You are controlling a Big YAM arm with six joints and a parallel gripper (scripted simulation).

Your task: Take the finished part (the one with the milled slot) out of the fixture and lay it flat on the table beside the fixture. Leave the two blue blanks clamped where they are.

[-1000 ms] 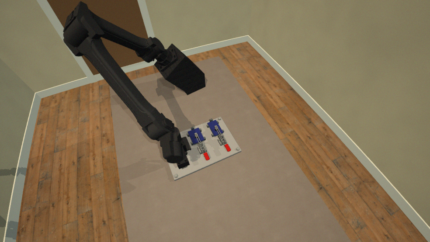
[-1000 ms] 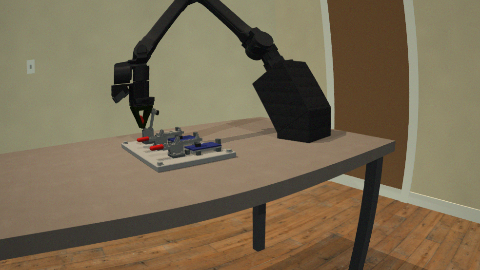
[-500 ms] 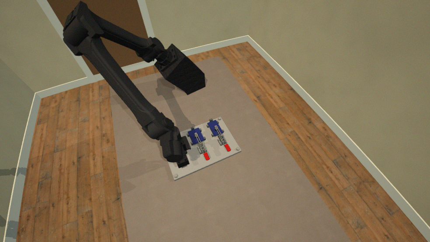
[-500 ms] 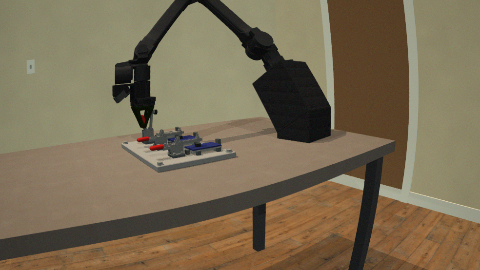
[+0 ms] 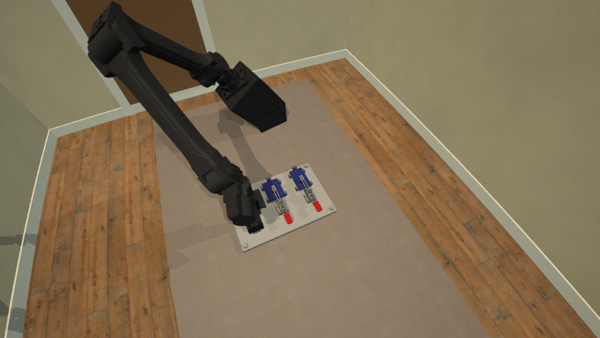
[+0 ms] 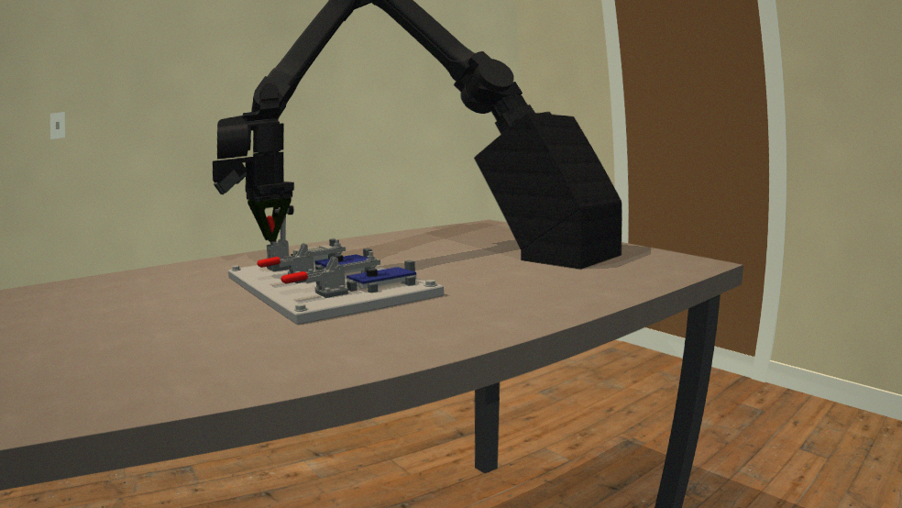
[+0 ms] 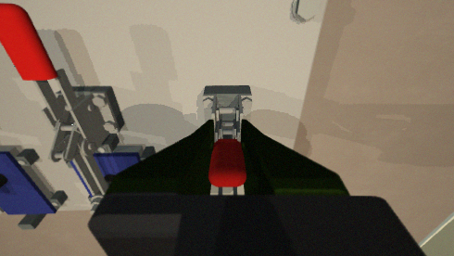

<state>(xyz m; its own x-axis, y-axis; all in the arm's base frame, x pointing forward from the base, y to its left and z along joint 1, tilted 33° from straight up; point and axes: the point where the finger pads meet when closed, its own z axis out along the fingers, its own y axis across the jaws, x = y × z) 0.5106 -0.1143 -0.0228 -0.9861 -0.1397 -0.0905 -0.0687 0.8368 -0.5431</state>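
Fixture plate (image 6: 353,303) on the table (image 6: 189,353); two blue blanks (image 5: 272,186) clamped, leave them. My gripper (image 6: 271,235) is pinched on the third clamp's red handle (image 7: 226,163), lever raised upright. Slotted part is hidden under my wrist. Swing along the lever's arc, no side load, until fully open.

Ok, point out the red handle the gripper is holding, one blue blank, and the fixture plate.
Red handle (image 7: 226,163): wrist view, middle of its red grip, between the gripper fingers.
Blue blank (image 5: 272,186): top view, its top face beside the clamp arm.
Fixture plate (image 5: 268,237): top view, bare near edge.
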